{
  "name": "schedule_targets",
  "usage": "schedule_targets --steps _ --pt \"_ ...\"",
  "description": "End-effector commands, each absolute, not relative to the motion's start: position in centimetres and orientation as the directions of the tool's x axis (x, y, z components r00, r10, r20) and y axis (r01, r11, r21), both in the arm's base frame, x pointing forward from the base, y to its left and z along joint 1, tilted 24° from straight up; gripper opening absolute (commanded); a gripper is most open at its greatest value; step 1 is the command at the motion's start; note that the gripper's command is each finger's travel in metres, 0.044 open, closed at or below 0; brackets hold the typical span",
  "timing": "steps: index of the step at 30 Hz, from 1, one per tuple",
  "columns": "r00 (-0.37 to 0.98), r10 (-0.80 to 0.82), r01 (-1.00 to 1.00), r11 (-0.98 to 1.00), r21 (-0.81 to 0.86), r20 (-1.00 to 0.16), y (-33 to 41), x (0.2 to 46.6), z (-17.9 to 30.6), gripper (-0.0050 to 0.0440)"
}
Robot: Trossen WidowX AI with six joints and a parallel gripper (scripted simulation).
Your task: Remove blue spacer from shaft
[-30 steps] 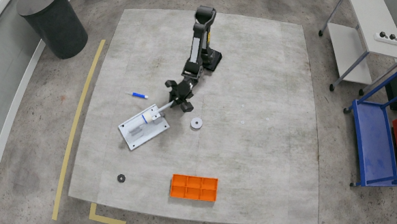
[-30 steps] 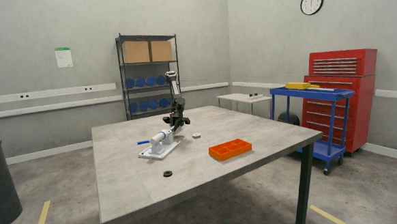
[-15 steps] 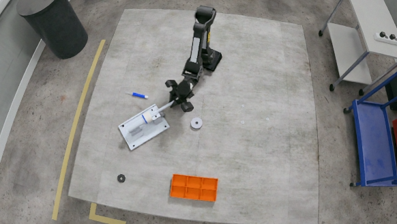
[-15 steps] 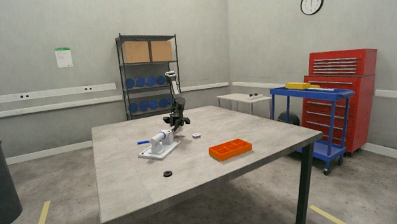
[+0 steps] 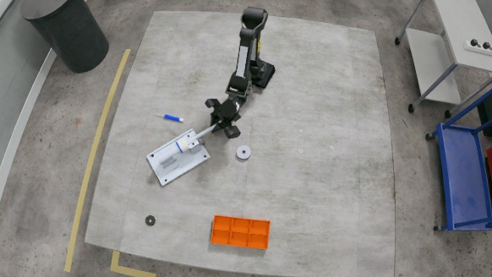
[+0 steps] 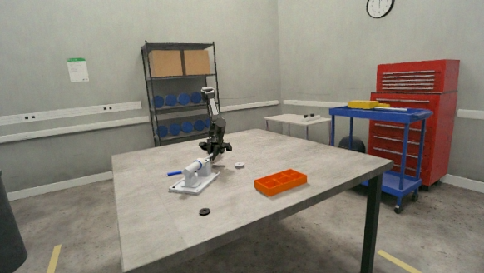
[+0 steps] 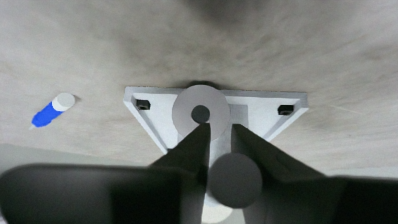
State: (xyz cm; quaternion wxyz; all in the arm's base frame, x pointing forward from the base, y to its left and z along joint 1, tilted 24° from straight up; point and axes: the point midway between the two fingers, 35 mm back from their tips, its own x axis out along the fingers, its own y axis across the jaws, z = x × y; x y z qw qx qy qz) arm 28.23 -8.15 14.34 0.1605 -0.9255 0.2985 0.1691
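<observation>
A grey base plate (image 5: 162,175) (image 6: 183,191) (image 7: 150,107) lies left of the table's middle, with the big housing block (image 5: 168,160) at its far end. The grey shaft (image 5: 205,133) (image 7: 235,180) sticks out of the fixture toward the arm. It carries white spacers (image 5: 186,141) and a blue spacer (image 5: 180,146) (image 6: 200,165). My gripper (image 5: 218,127) (image 6: 214,155) (image 7: 220,131) is shut on the shaft's free end. In the wrist view a round grey face with an open hole (image 7: 201,114) shows beyond the fingertips.
A blue and white pen-like part (image 5: 173,118) (image 6: 175,172) (image 7: 50,112) lies left of the gripper. A grey disc (image 5: 242,150) (image 6: 239,165) lies right of the plate. A black ring (image 5: 148,218) (image 6: 204,210) and an orange tray (image 5: 240,230) (image 6: 280,181) lie near the front edge.
</observation>
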Motion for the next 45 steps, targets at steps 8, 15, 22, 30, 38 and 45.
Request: schedule_targets --steps 8,15,22,30,38,45 --pt "0.771 -0.503 -0.606 -0.767 -0.209 -0.39 -8.07 28.04 14.92 -0.005" --pt "0.771 -0.503 -0.606 -0.767 -0.209 -0.39 -8.03 27.99 14.89 -0.005" --pt "0.771 -0.503 -0.606 -0.767 -0.209 -0.39 -7.98 27.94 14.86 -0.005" --pt "0.771 -0.503 -0.606 -0.767 -0.209 -0.39 -7.92 27.88 14.83 -0.005" --pt "0.771 -0.503 -0.606 -0.767 -0.21 -0.39 -7.87 27.83 14.8 -0.005" --pt "0.771 -0.503 -0.606 -0.767 -0.209 -0.39 -7.82 27.77 14.77 -0.005"
